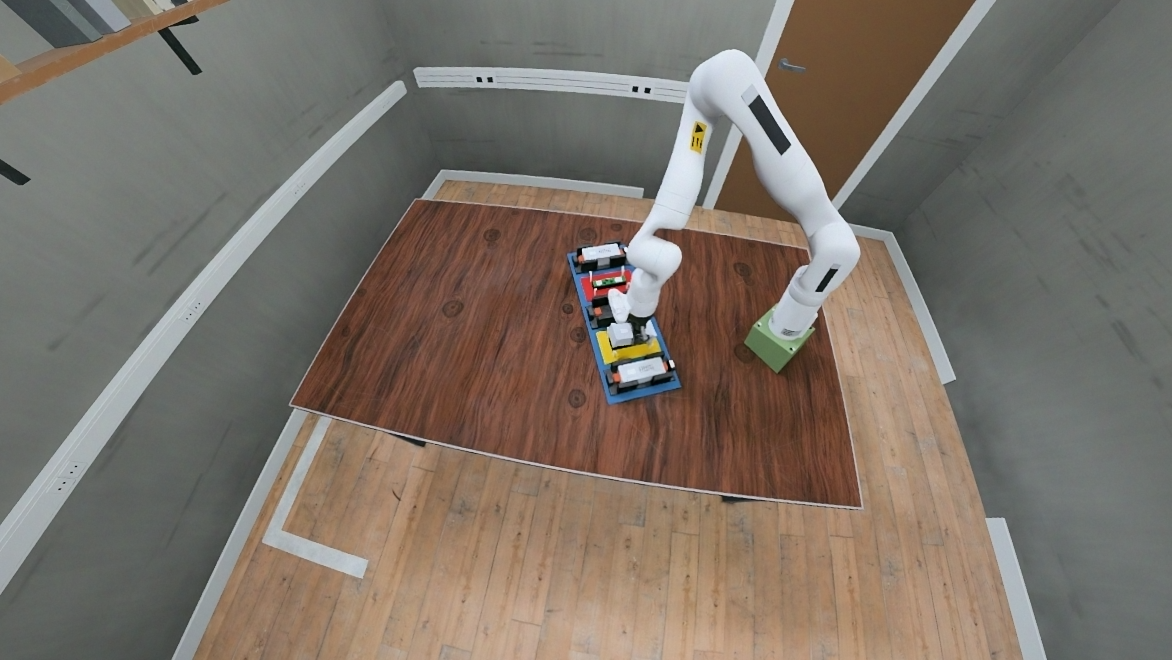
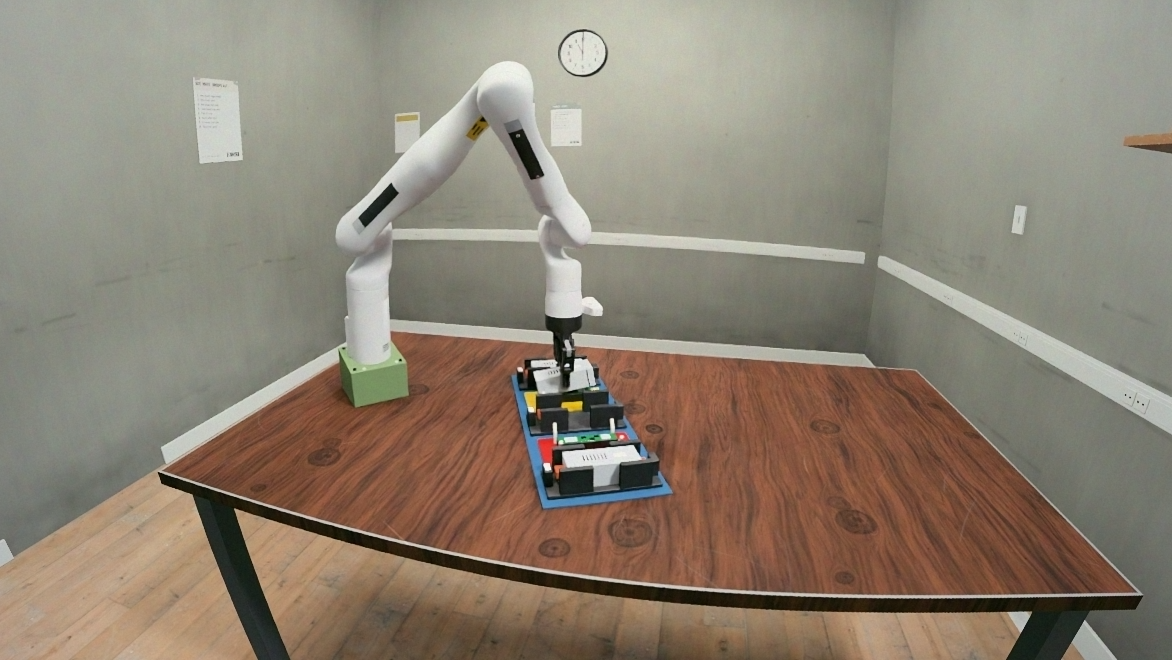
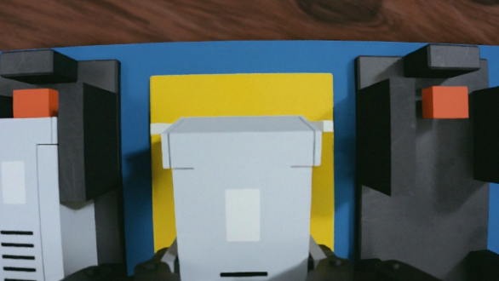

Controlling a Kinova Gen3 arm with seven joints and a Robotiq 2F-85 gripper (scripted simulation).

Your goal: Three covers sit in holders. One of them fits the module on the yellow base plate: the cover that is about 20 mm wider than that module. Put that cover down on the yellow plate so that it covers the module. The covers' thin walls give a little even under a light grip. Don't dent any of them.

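Note:
My gripper [image 1: 643,331] [image 2: 565,377] [image 3: 243,256] is shut on a light grey cover [image 1: 620,335] [image 2: 580,375] [image 3: 243,157], gripping its long sides. The cover is above the yellow plate [image 1: 605,348] [image 2: 531,400] [image 3: 243,94] and is tilted, its end away from the robot base higher. In the wrist view a white post [image 3: 158,128] stands close to its left edge and another post [image 3: 327,126] close to its right. The module is mostly hidden beneath the cover. One cover [image 1: 643,371] [image 3: 17,187] and another cover [image 1: 602,252] [image 2: 602,459] lie in holders.
The empty dark holder [image 1: 601,314] [image 2: 578,421] [image 3: 426,226] is beside the yellow plate, towards the red plate [image 1: 589,289] [image 2: 547,450], which carries a green module [image 1: 608,281]. The occupied holder on the other side has tall dark walls [image 3: 72,145]. All stand on a blue board [image 2: 606,498] [image 3: 238,55].

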